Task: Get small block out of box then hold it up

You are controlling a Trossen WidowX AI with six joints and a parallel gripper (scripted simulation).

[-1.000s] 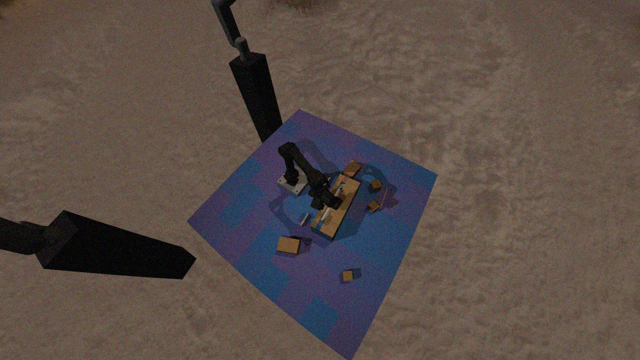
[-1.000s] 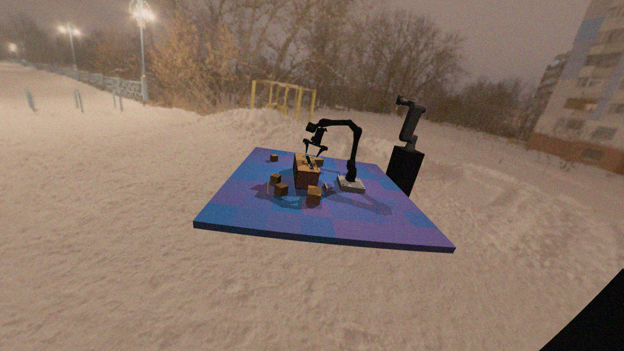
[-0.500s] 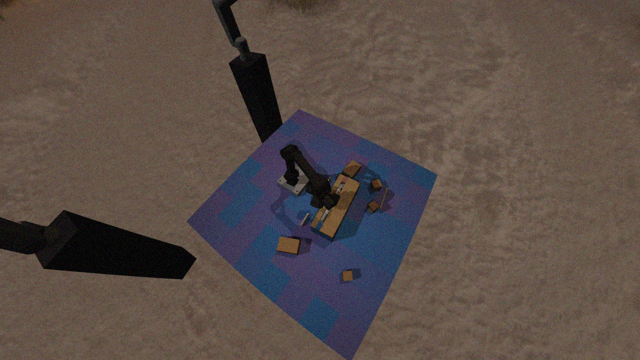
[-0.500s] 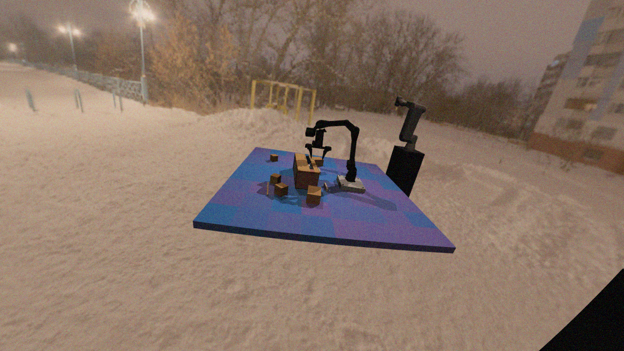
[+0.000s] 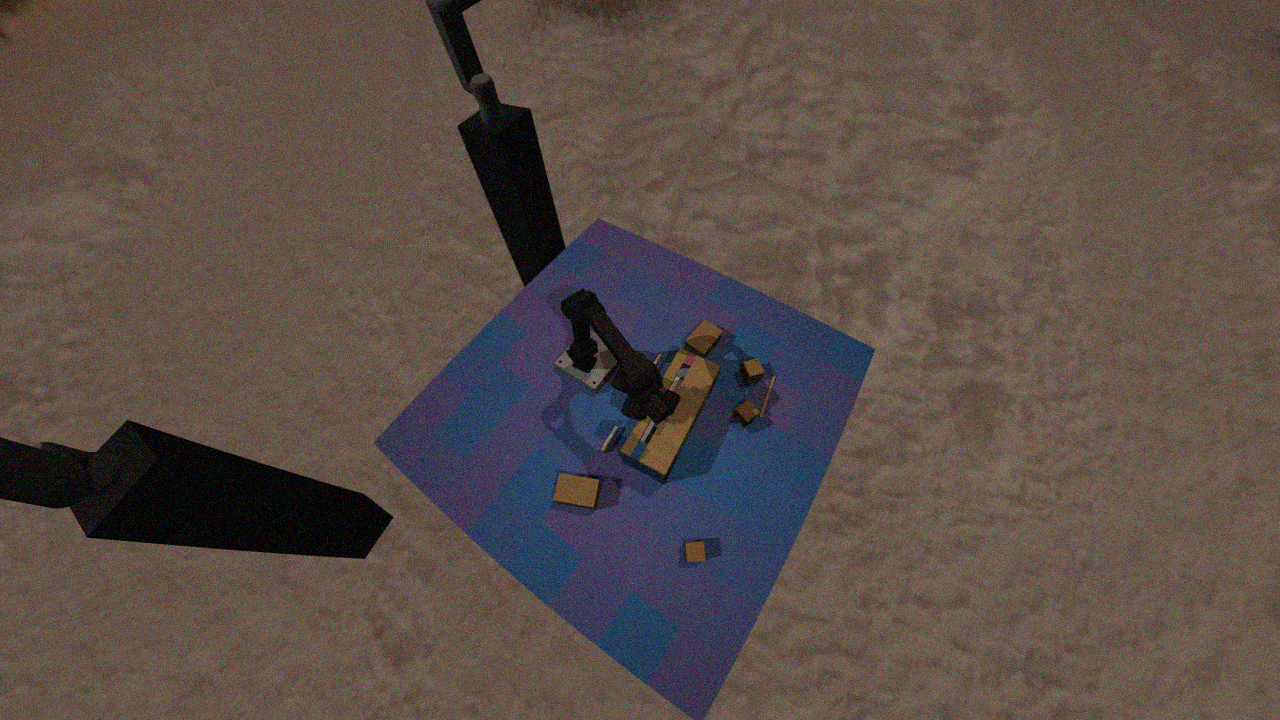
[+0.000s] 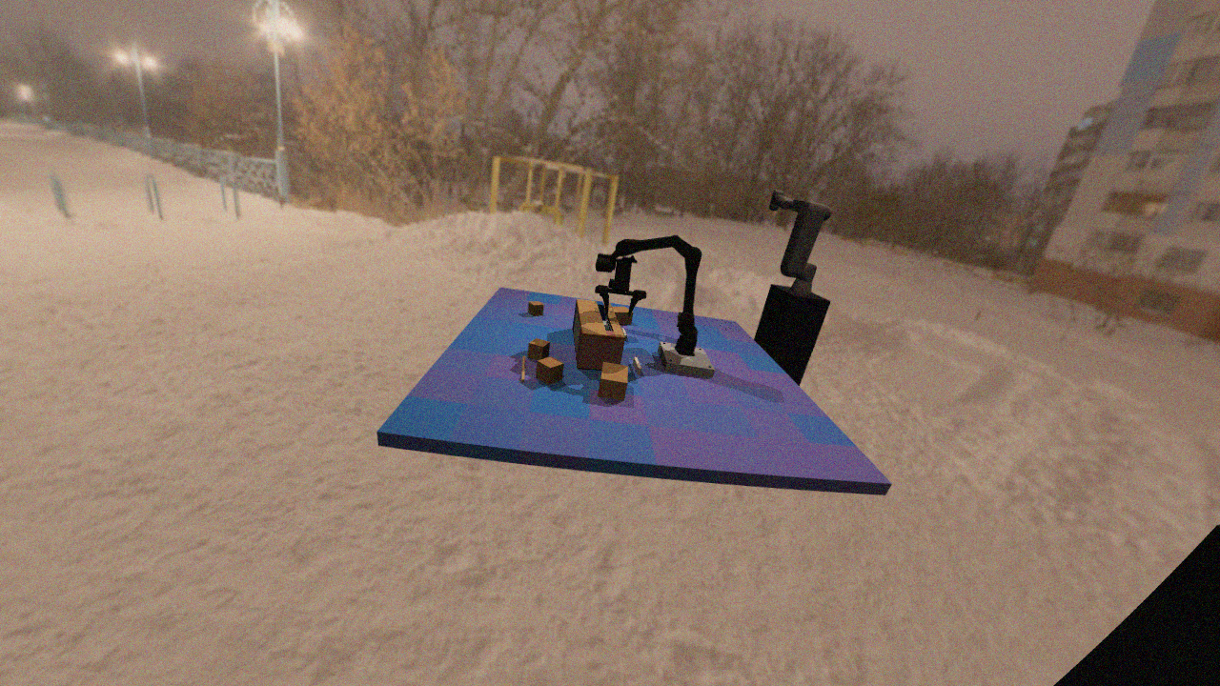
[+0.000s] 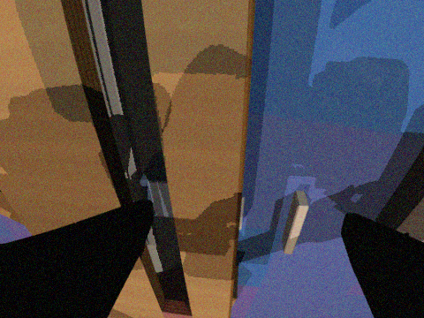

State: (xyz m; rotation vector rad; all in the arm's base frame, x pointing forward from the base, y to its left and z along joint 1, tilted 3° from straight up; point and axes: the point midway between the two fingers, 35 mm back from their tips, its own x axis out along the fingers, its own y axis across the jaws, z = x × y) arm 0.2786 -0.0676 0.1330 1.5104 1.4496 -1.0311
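Note:
The wooden box (image 5: 693, 416) (image 6: 599, 350) (image 7: 203, 150) stands upright on the table, with a long slot in its top. Pale shelf strips (image 7: 103, 57) show down in the slot. A small blue-grey patch (image 7: 160, 199) lies between pale strips there; I cannot tell whether it is the block. My gripper (image 6: 620, 316) (image 7: 246, 217) is open and empty, pointing down over the box. One finger is at the slot, and the other is out beyond the box's side towards the arm base. How deep the first finger reaches is hidden.
Wooden blocks (image 5: 704, 336) (image 5: 576, 490) stand off the box's two ends. Small cubes (image 5: 751, 368) (image 5: 746, 411) and a thin stick (image 5: 766, 399) (image 6: 522, 369) lie on its far side. Pale bars (image 5: 612, 437) (image 7: 296, 223) lie between box and arm base (image 6: 685, 359). Another cube (image 5: 695, 551) lies farther off.

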